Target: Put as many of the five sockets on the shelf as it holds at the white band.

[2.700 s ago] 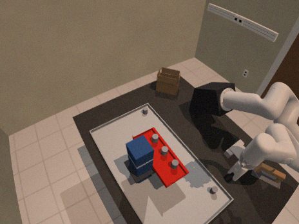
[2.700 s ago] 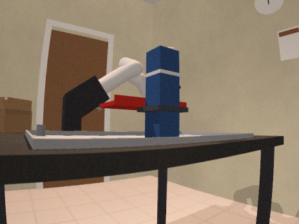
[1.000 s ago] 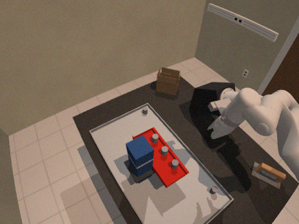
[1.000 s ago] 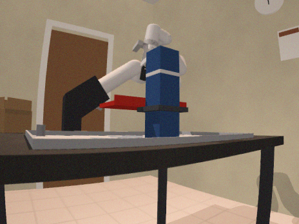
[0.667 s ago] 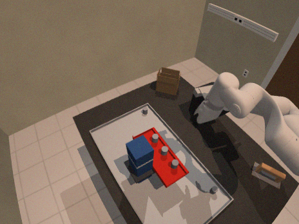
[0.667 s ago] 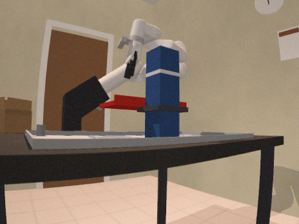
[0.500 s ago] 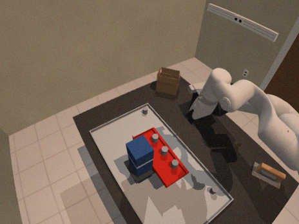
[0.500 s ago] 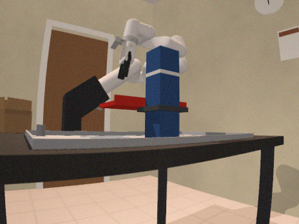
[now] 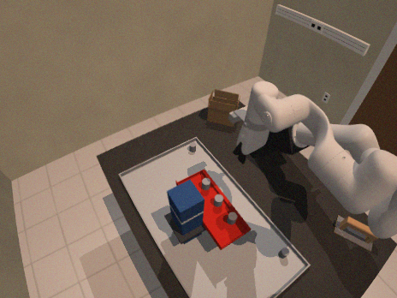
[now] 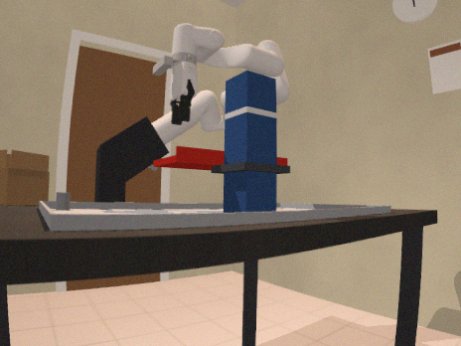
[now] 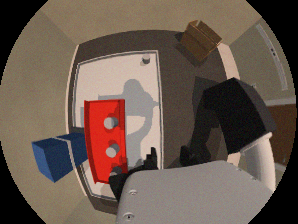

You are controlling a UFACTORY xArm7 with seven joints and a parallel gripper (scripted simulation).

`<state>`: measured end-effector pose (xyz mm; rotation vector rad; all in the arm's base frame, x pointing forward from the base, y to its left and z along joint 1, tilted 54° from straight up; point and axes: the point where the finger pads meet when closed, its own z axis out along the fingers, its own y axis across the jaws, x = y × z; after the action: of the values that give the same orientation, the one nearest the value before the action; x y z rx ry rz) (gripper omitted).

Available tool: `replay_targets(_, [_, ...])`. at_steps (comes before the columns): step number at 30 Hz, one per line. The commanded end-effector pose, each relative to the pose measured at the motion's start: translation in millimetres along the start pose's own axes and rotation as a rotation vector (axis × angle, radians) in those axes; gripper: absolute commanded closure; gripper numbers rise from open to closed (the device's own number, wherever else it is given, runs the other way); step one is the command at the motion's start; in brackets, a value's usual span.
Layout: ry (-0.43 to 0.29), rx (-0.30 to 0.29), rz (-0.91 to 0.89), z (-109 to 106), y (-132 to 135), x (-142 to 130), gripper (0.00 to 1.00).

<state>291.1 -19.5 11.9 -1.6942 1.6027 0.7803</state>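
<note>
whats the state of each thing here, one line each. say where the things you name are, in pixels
red rimmed shelf [image 9: 234, 233] [image 10: 199, 160] [image 11: 102, 167]: below the white band, three sockets inside
white band [image 9: 191, 217] [image 10: 250, 110]: above the shelf
two loose grey cylindrical sockets [image 9: 192, 148] [image 9: 284, 253]: in the tray, off the shelf
black-fingered gripper [image 9: 240, 152] [image 10: 185, 99]: partly open, away from the shelf

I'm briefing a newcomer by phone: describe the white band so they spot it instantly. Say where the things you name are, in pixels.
Find the tall blue post [image 9: 186, 207] [image 10: 250, 144] [image 11: 50, 159] standing beside the red shelf [image 9: 227, 233] [image 10: 196, 160] [image 11: 102, 162]. The white band [image 10: 248, 111] crosses its upper part. Unlike the dark collar [image 10: 250, 168] below, it is pale and lies flush.
</note>
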Motion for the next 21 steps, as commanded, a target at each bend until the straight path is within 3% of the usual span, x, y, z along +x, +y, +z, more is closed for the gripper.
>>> replay_targets(1, [-0.009,-0.001,-0.005,-1,-1,1,0.53])
replay_targets(6, [-0.008,-0.001,-0.005,-1,-3,1,0.53])
replay_targets(9, [0.006,-0.005,-0.006,20,-45,6,0.53])
replay_targets(10, [0.006,-0.005,-0.006,20,-45,6,0.53])
replay_targets(11, [0.006,-0.004,-0.007,34,-67,6,0.53])
replay_targets(12, [0.006,-0.004,-0.007,34,-67,6,0.53])
replay_targets(13, [0.002,-0.003,-0.006,48,-87,4,0.53])
replay_targets(15, [-0.003,-0.001,-0.006,60,-101,2,0.53])
replay_targets(21, [-0.007,0.0,-0.005,66,-108,1,0.53])
